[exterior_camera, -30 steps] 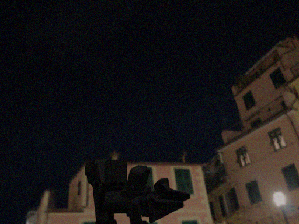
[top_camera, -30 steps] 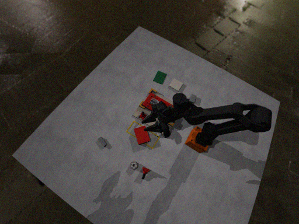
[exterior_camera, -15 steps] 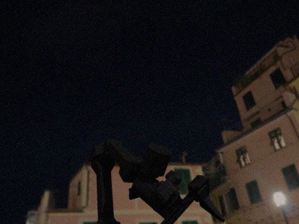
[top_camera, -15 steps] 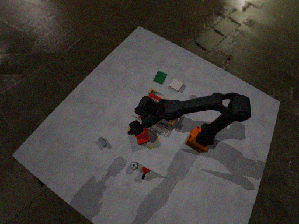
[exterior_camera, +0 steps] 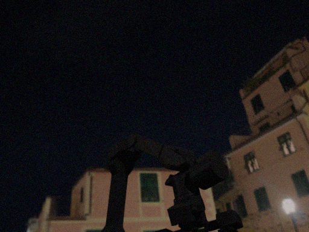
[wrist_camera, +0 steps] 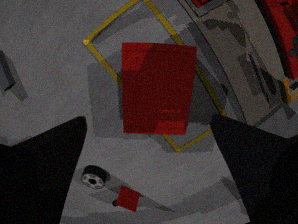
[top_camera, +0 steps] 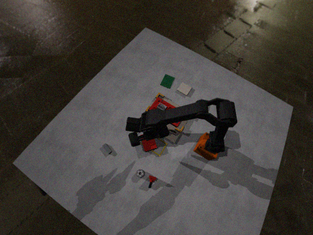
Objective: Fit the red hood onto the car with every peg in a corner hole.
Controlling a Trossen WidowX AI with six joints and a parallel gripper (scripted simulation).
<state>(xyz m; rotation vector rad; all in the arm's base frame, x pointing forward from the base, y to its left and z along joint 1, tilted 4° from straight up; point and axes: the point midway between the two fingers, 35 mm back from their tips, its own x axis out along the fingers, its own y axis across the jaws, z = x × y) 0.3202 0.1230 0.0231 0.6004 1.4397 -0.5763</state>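
Observation:
The red hood (top_camera: 149,145) (wrist_camera: 157,90) lies on the table with its flat roof up, partly over a yellow outline (wrist_camera: 114,21). Its corner holes cannot be made out. My gripper (wrist_camera: 150,121) is open and empty, its fingertips wide apart on either side of the hood's near end in the wrist view, above the table and not touching the hood. The red car chassis (top_camera: 154,103) (wrist_camera: 282,30) sits in the jig, whose orange-yellow corner (top_camera: 159,95) (wrist_camera: 288,91) shows. My arm hides much of the chassis in the top view. The pegs cannot be made out.
A grey-tan panel (top_camera: 173,135) lies between the hood and the chassis. A wheel (top_camera: 142,173) (wrist_camera: 93,177) and a small red-and-black part (top_camera: 152,179) (wrist_camera: 128,198) lie nearby. A grey block (top_camera: 107,149), a green tile (top_camera: 167,81) and a white block (top_camera: 184,89) lie farther off.

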